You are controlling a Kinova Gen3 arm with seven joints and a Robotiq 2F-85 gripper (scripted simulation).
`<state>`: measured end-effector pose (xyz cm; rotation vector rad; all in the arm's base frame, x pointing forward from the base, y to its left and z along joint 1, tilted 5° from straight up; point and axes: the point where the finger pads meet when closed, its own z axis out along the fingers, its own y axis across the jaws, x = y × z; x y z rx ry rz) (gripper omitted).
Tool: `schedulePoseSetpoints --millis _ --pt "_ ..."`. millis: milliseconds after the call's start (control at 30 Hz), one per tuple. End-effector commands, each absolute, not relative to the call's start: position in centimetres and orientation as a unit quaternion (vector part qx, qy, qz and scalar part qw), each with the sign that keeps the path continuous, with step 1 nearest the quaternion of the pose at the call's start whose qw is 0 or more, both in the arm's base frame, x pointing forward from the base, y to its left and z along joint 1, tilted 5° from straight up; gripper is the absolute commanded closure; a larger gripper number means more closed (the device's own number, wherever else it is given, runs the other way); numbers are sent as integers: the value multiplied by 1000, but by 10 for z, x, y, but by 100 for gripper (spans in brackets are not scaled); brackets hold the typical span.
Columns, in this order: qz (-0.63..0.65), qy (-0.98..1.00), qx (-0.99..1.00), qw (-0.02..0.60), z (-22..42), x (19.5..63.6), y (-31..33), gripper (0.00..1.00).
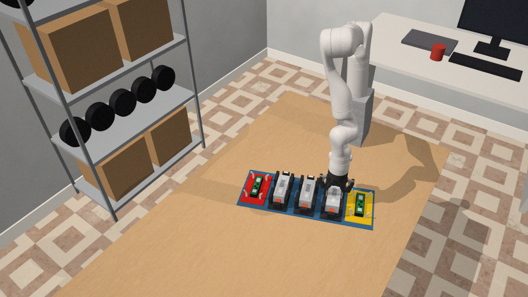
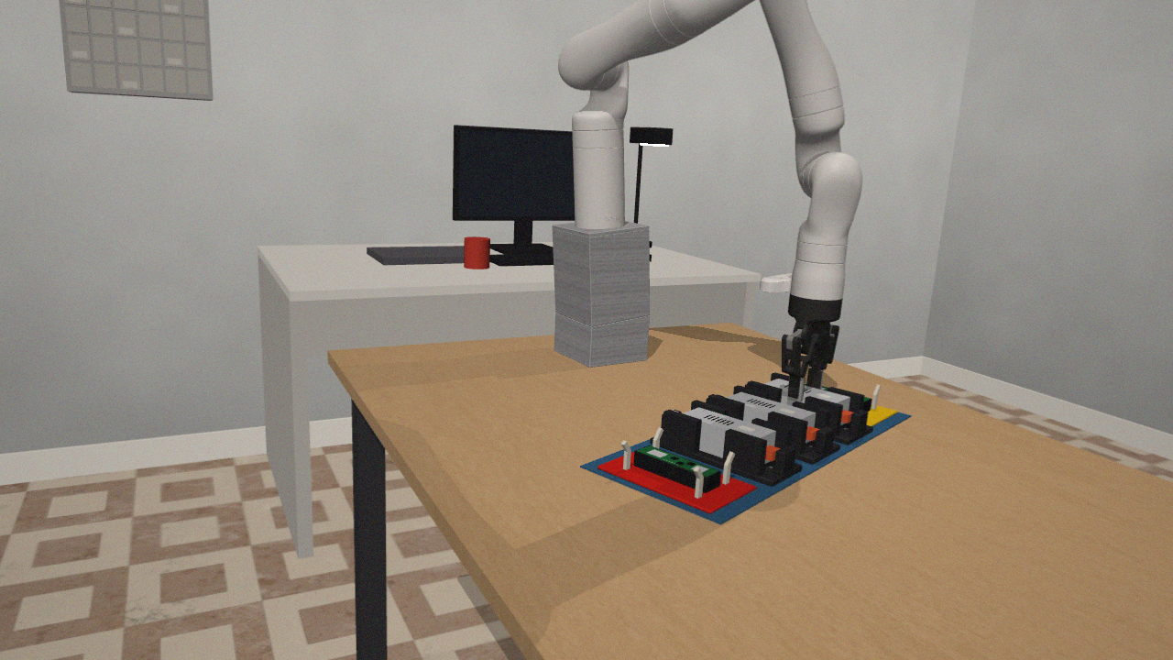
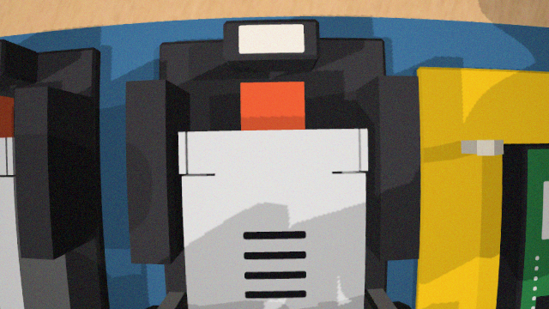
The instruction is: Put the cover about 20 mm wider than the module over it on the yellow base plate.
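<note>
My gripper [image 1: 335, 190] [image 2: 805, 393] [image 3: 275, 302] points down, shut on the sides of the cover [image 1: 333, 201] [image 2: 829, 400] [image 3: 274, 193] nearest the yellow plate. This grey cover still sits in its black holder [image 1: 331, 218] [image 3: 146, 172]; its side walls look pressed slightly inward. Only the fingers' edges show in the wrist view. The yellow plate [image 1: 354, 220] [image 2: 881, 416] [image 3: 450, 215] carries a green-topped module [image 1: 359, 203] [image 3: 533, 193], uncovered. The middle cover [image 1: 307, 192] [image 2: 779, 410] and the far cover [image 1: 282, 186] [image 2: 713, 426] sit in their holders.
Pale upright posts stand around both modules, including one [image 3: 486, 147] beside the yellow plate's module. A red plate [image 1: 253, 199] [image 2: 696, 499] with another module [image 1: 256, 185] [image 2: 674, 466] lies at the opposite end of the blue base [image 1: 239, 203] [image 2: 726, 515]. The holders stand close together.
</note>
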<state>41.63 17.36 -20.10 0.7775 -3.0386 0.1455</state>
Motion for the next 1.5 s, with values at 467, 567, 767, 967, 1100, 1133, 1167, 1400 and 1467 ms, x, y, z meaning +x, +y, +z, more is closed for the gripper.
schedulePoseSetpoints --millis 467,567,767,967,1100,1133,1167,1400,1467 --pt "46 -968 248 0 -172 416 177 100" --pt "46 -968 248 0 -163 416 178 100" --pt "46 -968 248 0 -163 416 178 100" --pt "46 -968 248 0 -163 416 178 99" --pt "46 -968 248 0 -163 416 178 99" --pt "46 -968 248 0 -163 416 178 99" --pt "46 -968 248 0 -163 416 178 99" --pt "46 -968 248 0 -163 416 178 100" --pt "46 -968 248 0 -163 416 178 100"
